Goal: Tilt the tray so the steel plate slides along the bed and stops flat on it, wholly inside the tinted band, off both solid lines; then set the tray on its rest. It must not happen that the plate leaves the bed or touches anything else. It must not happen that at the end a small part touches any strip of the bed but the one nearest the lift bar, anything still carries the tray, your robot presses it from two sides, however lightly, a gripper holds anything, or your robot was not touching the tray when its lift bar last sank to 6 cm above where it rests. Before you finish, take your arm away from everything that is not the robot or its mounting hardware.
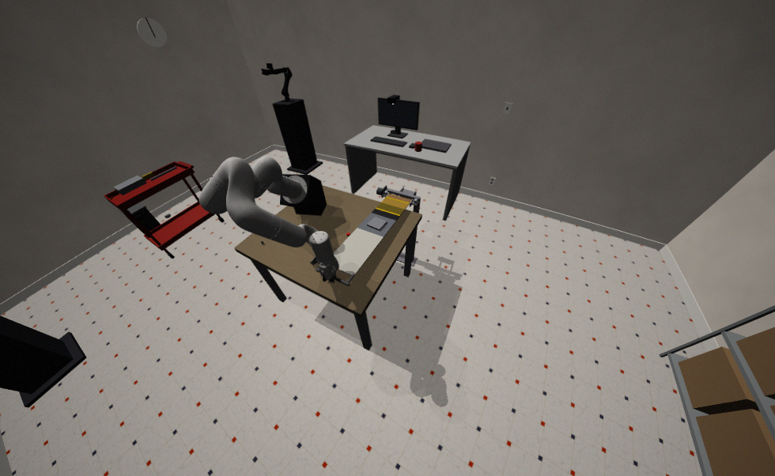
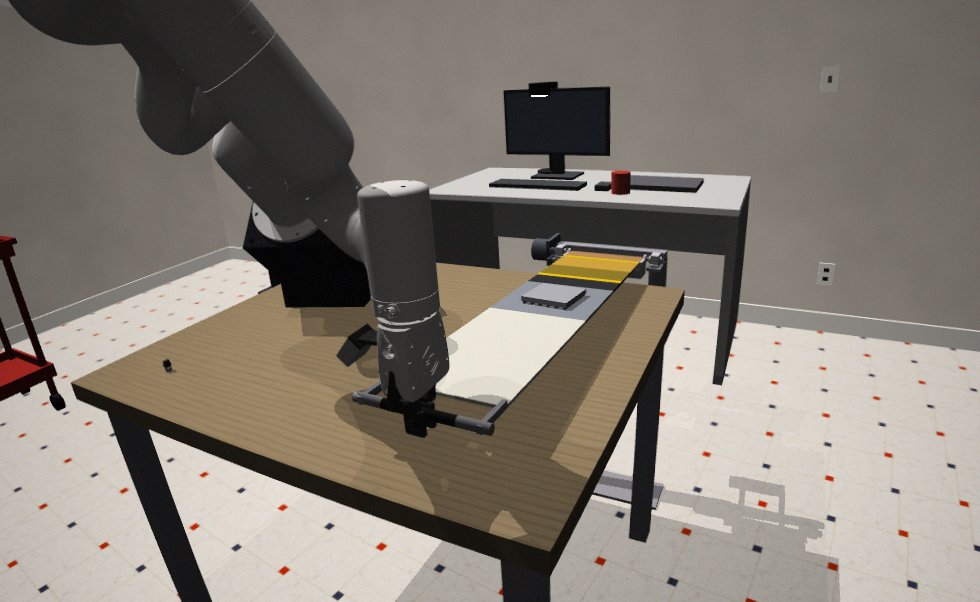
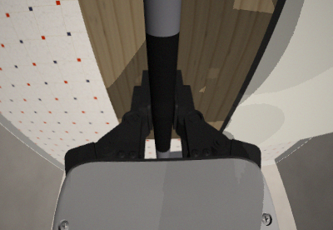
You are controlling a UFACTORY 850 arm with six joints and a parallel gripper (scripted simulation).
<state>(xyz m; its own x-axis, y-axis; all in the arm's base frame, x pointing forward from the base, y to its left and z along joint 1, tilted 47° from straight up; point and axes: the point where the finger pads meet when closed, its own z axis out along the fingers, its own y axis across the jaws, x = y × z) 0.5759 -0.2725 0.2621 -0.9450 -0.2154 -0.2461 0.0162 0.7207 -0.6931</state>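
Observation:
A long tray (image 1: 356, 249) (image 2: 504, 348) with a pale bed lies along the right side of the wooden table (image 1: 284, 248) (image 2: 254, 389). The square steel plate (image 1: 376, 223) (image 2: 553, 294) lies flat on the grey stretch near the far end. It sits just short of the yellow tinted band (image 1: 394, 205) (image 2: 594, 268). My gripper (image 1: 328, 277) (image 2: 418, 420) (image 3: 161, 82) points down at the tray's near end. It is shut on the tray's handle bar (image 2: 467, 422) (image 3: 162, 11).
A small dark block sits beside the tray's near end. A red button (image 1: 348, 234) and a tiny black part (image 2: 167, 364) lie on the table. My black base (image 2: 314, 277) stands at the back left. A grey desk (image 2: 591, 198) stands behind and a red cart (image 1: 153, 201) to the left.

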